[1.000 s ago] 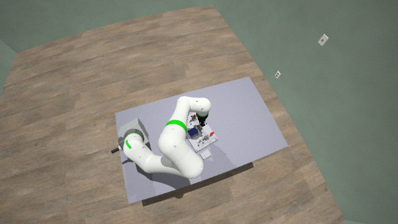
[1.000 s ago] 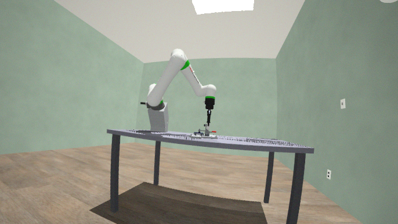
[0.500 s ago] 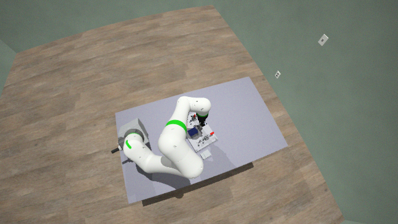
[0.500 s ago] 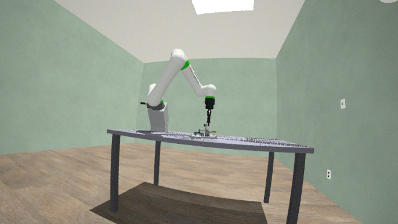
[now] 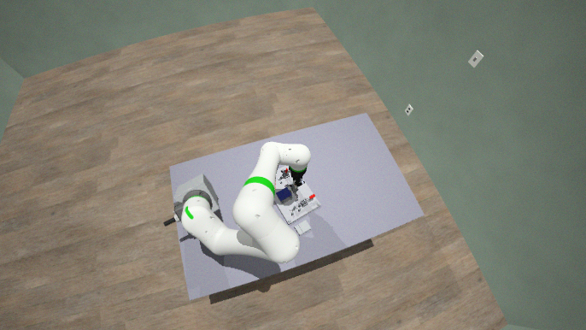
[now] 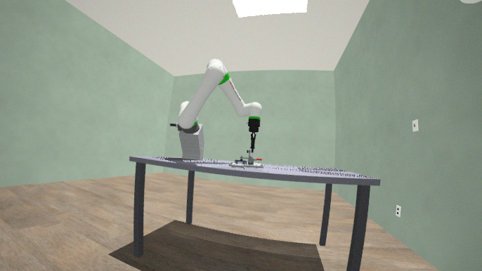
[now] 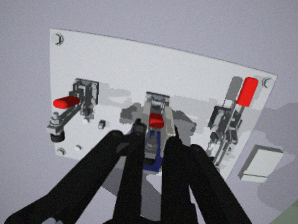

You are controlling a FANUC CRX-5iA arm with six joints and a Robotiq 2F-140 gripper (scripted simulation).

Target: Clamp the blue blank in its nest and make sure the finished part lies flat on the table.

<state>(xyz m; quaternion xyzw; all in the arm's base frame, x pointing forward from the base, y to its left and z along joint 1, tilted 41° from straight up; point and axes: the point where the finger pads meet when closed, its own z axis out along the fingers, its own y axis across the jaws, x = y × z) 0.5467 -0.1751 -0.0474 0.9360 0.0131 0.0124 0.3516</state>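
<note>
The white fixture plate [image 7: 120,56] [image 5: 287,215] carries three toggle clamps. The blue blank [image 5: 284,195] [image 7: 152,157] lies in the middle nest, mostly hidden by my fingers in the wrist view. My gripper [image 7: 155,114] [image 5: 297,185] [image 6: 252,149] stands straight above the middle nest and is shut on the red handle [image 7: 156,120] of the middle clamp, which points up toward the camera. The finished part [image 5: 302,227] [image 7: 261,163], pale grey, lies flat on the table beside the plate's edge.
The left clamp's red handle [image 7: 65,102] lies low and sideways; the right clamp's red handle [image 7: 246,91] [image 5: 312,196] lies out toward the plate's corner. The robot base [image 5: 194,192] stands at the grey table's [image 5: 363,171] [image 6: 316,172] left end.
</note>
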